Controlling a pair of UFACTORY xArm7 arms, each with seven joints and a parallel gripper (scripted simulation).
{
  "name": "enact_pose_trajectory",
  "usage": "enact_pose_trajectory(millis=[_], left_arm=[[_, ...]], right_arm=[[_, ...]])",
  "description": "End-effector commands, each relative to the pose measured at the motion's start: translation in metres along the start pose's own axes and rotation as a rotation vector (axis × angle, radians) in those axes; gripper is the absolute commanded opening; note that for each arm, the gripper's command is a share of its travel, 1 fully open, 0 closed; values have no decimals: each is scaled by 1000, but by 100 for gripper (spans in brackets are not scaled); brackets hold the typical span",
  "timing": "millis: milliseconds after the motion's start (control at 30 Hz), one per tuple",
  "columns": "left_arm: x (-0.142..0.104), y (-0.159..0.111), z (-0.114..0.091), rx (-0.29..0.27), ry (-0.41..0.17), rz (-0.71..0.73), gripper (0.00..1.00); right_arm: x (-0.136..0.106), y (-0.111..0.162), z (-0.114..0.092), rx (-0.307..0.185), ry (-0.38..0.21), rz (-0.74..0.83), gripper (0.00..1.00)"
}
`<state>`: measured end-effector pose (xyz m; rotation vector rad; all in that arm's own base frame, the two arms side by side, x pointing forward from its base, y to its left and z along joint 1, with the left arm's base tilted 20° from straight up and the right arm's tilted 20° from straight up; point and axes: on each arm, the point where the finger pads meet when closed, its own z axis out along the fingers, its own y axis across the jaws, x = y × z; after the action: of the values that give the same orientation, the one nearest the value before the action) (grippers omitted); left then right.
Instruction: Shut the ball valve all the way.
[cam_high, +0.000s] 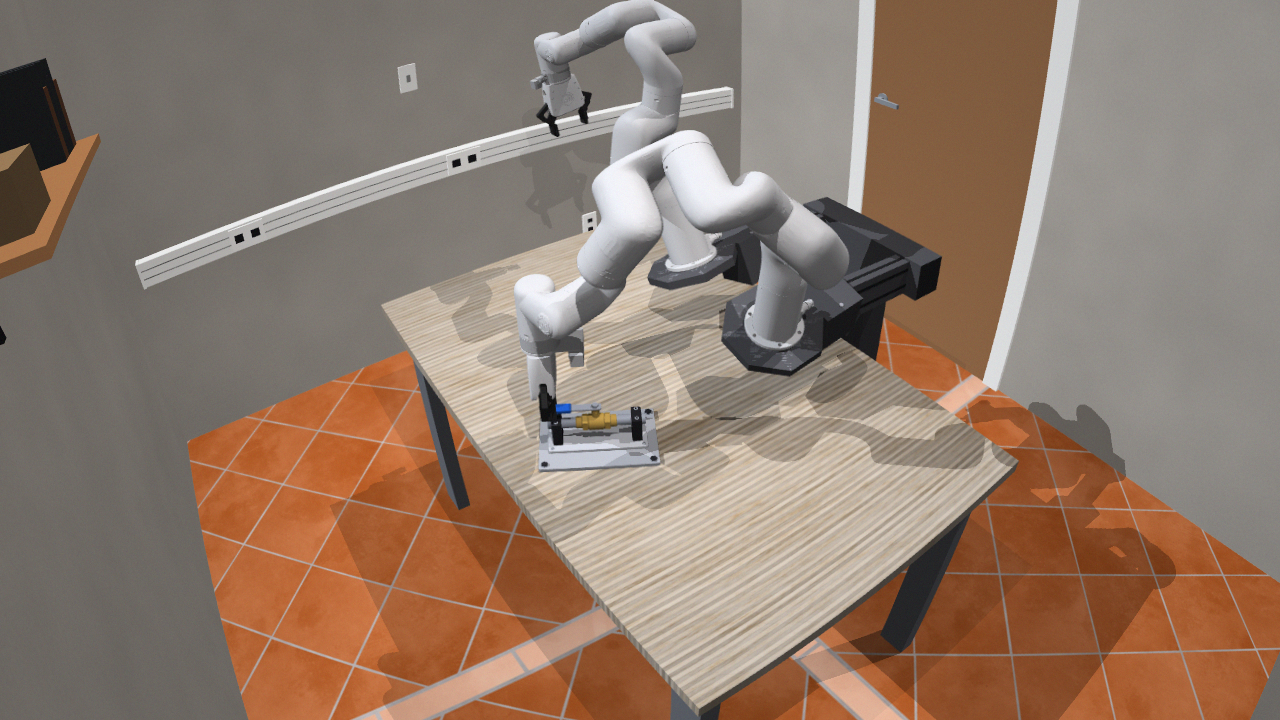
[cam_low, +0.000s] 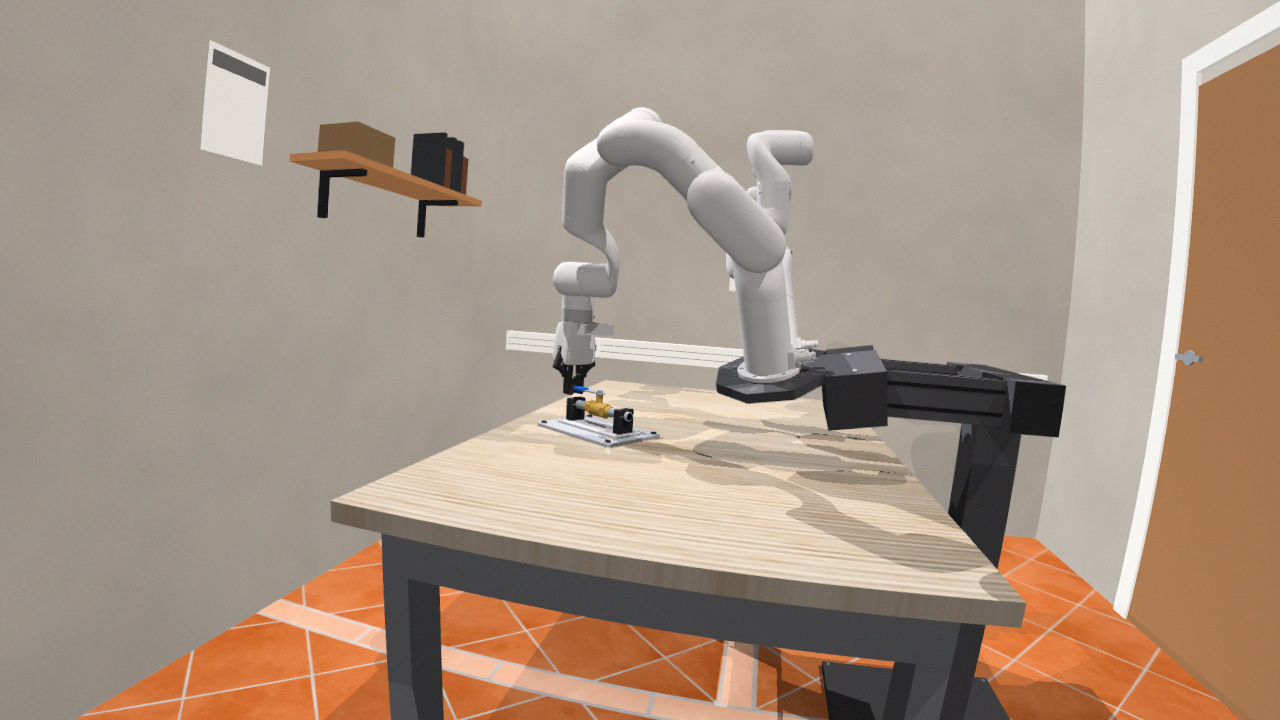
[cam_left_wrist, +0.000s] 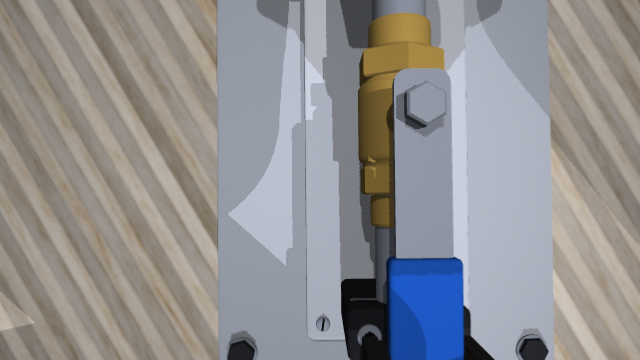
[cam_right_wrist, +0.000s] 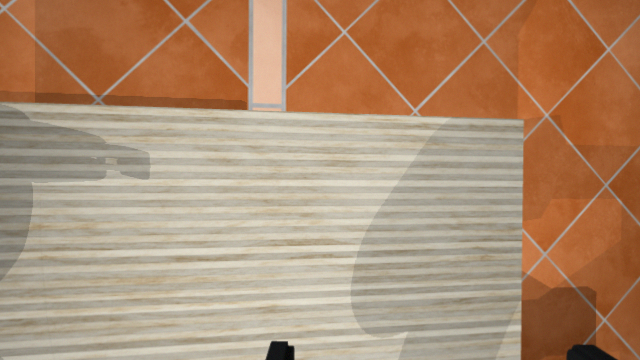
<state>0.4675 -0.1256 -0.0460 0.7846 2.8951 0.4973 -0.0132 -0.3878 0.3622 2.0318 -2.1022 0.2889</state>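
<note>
The brass ball valve (cam_high: 596, 420) (cam_low: 597, 409) (cam_left_wrist: 375, 120) sits on a pipe above a grey base plate (cam_high: 599, 461) (cam_left_wrist: 260, 100). Its flat steel lever (cam_left_wrist: 425, 200) lies along the pipe, and the blue handle (cam_high: 563, 408) (cam_low: 580, 388) (cam_left_wrist: 425, 300) is at its end, above a black pipe clamp. My left gripper (cam_high: 546, 411) (cam_low: 573, 387) (cam_left_wrist: 422, 350) points down and is shut on the blue handle, one finger on each side; the fingertips are mostly cut off in the left wrist view. My right gripper (cam_high: 569, 126) (cam_right_wrist: 434, 352) is open and empty, high above the table's far end.
The base plate stands near one long edge of the wooden table (cam_high: 760, 501) (cam_low: 626, 501) (cam_right_wrist: 200, 225). Another black pipe clamp (cam_high: 636, 422) (cam_low: 622, 420) holds the pipe's other end. A wall shelf (cam_low: 384, 179) is well away from the arms.
</note>
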Motion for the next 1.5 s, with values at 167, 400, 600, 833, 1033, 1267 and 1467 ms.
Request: enact_pose_trajectory(millis=[167,400,600,833,1033,1267,1467], left_arm=[[-2,0,-2,0,-4,1,0],[-2,0,-2,0,-4,1,0],[-2,0,-2,0,-4,1,0],[-2,-2,-2,0,-4,15,0],[-2,-5,-2,0,-4,54,0],[-1,-10,-2,0,-4,100,0],[-1,-12,-2,0,-4,131,0]], right_arm=[[1,0,-1,0,4,1,100],[1,0,-1,0,4,1,100],[1,0,-1,0,4,1,100],[1,0,-1,0,4,1,100],[1,0,-1,0,4,1,100],[1,0,-1,0,4,1,100],[1,0,-1,0,4,1,100]])
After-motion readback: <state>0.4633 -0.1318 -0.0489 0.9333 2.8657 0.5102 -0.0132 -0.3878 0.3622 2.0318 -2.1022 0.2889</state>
